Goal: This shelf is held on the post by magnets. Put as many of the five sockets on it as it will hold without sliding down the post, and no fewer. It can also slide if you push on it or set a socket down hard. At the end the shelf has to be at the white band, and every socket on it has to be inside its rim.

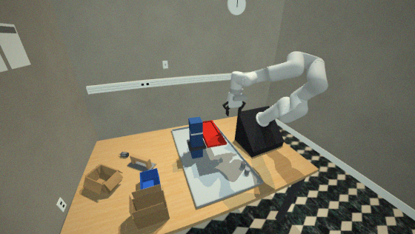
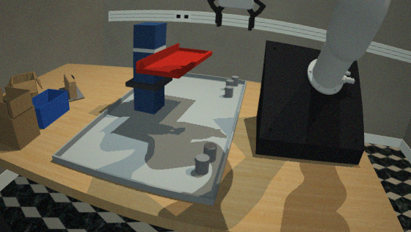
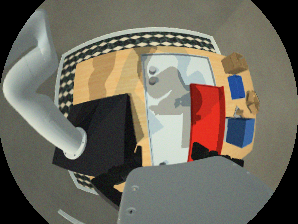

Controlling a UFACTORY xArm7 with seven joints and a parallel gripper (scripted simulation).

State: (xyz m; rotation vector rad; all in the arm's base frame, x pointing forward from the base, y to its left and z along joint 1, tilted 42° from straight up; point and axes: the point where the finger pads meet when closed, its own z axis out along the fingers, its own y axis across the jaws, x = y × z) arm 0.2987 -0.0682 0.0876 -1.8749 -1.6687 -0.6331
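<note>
A red shelf (image 2: 172, 60) with a low rim hangs on a blue post (image 2: 148, 66), just under the white band (image 2: 148, 50); it is empty. It also shows in the top view (image 1: 213, 134) and in the wrist view (image 3: 206, 121). A black collar (image 2: 148, 84) rings the post lower down. Two grey sockets (image 2: 205, 158) stand on the grey tray near its front right corner. Two more sockets (image 2: 231, 86) stand at the tray's far right corner. My gripper (image 2: 236, 18) is open and empty, high above the tray's far end, also seen in the top view (image 1: 234, 107).
The arm's black base block (image 2: 308, 110) stands right of the grey tray (image 2: 154, 132). A blue bin (image 2: 51, 106) and cardboard boxes (image 2: 16, 110) stand at the left. A small dark object (image 1: 124, 154) lies on the table near the boxes.
</note>
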